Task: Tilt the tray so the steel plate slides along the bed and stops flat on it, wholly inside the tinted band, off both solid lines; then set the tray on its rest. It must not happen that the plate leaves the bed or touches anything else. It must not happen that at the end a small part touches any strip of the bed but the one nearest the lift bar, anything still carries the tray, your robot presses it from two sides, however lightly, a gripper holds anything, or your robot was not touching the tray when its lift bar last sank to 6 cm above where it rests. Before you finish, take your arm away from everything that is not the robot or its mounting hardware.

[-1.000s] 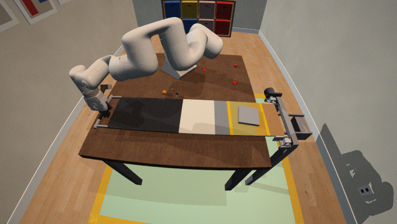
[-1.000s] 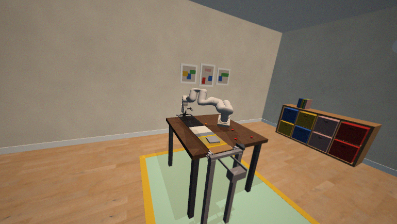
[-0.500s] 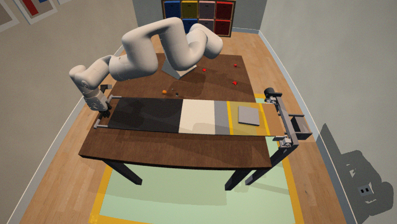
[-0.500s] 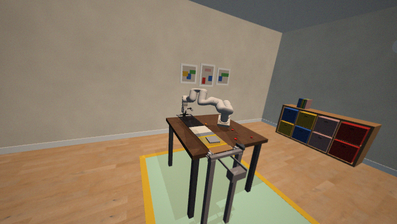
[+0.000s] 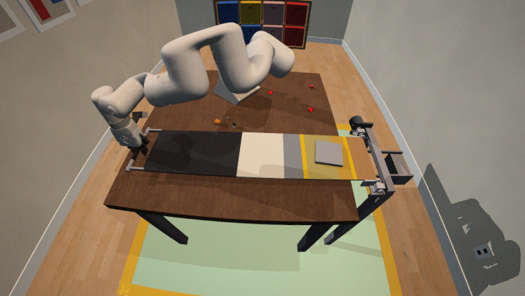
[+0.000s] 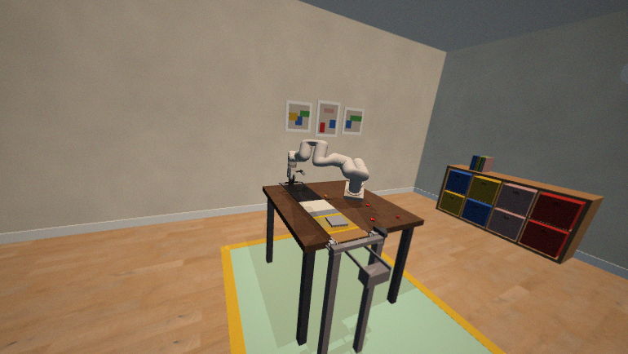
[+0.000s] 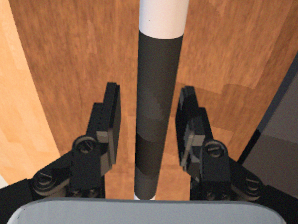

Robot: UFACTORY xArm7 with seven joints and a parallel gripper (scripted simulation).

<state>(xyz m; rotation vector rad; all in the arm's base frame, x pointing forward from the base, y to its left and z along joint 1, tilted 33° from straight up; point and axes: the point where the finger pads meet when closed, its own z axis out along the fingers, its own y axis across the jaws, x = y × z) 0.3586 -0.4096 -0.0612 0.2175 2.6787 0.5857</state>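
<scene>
The steel plate (image 5: 328,153) (image 6: 337,220) lies in the tinted band (image 5: 310,167) (image 6: 325,221), between both solid lines. An orange bit (image 5: 217,121) (image 6: 325,196) sits near the bed on the tabletop (image 5: 238,198) (image 6: 289,219) (image 7: 65,60); three red pieces lie farther off. Only the wrist view shows the claw (image 5: 143,144) (image 6: 292,180) (image 7: 149,101) partly spread, with gaps either side of the lift bar (image 5: 130,162) (image 6: 300,182) (image 7: 157,100); that view misses the plate.

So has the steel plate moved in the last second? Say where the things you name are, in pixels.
No, the steel plate (image 5: 328,153) (image 6: 337,220) hasn't visibly shifted; in the top view it still sits between the two yellow lines (image 5: 304,156) (image 5: 349,157).
</scene>
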